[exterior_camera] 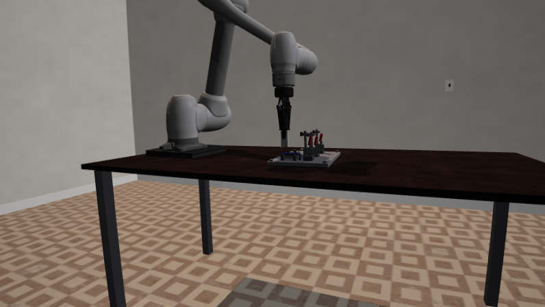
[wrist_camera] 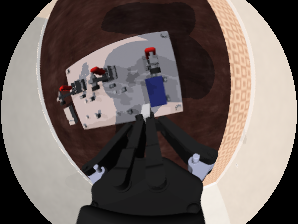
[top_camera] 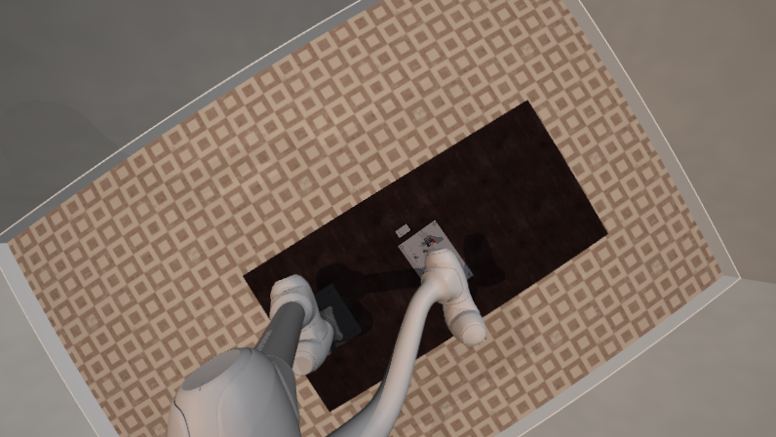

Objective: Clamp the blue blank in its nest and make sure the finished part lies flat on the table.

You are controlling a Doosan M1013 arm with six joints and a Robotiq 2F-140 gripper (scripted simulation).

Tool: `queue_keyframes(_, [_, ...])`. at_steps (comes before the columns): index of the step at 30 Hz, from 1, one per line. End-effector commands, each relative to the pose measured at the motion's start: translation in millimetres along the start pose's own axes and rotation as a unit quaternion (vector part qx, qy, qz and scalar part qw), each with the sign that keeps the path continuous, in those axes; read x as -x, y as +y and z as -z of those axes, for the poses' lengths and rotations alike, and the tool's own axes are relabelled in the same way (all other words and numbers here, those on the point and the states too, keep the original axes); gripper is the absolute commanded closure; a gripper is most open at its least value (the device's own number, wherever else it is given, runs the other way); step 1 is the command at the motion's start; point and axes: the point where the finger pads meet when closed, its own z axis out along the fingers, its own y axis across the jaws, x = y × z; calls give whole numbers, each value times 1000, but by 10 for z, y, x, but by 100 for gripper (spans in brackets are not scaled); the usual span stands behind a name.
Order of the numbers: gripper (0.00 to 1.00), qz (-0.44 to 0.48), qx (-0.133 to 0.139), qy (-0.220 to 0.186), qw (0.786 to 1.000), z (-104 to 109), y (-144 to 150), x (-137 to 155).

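Observation:
The blue blank [exterior_camera: 292,153] [wrist_camera: 156,92] lies in the nest at one end of the fixture plate [top_camera: 439,229] [exterior_camera: 319,162] [wrist_camera: 173,65]; the arm hides it in the top view. Its clamp [exterior_camera: 309,153] [wrist_camera: 153,64] stands open, with its bar upright and red handle raised. Seating gaps are too small to judge. The grey finished part [top_camera: 402,230] [wrist_camera: 69,115] lies on the table beside the plate's other end; its slot cannot be made out. My gripper [exterior_camera: 283,144] [wrist_camera: 147,109] is shut and empty, its pale tips above the plate's edge near the blank's end away from the clamp.
Two more clamps [wrist_camera: 106,74] [wrist_camera: 76,89] with red handles stand on the plate beside the blank's clamp. Small rest pads and blocks stand in front of them. Bolt heads mark the plate's corners. The arm's dark base plate [top_camera: 347,312] [exterior_camera: 207,152] is on the table.

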Motion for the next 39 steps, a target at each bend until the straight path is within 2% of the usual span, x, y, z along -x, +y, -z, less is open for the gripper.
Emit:
queue_keyframes(1, [100, 0, 0, 0, 1000, -1, -82, -117])
queue_keyframes(7, [100, 0, 0, 0, 1000, -1, -210, -293])
queue_keyframes(16, [100, 0, 0, 0, 1000, -14, -224, -312])
queue_keyframes(27, [100, 0, 0, 0, 1000, -325, -224, -312])
queue_keyframes(39, [100, 0, 0, 0, 1000, -351, -224, -312])
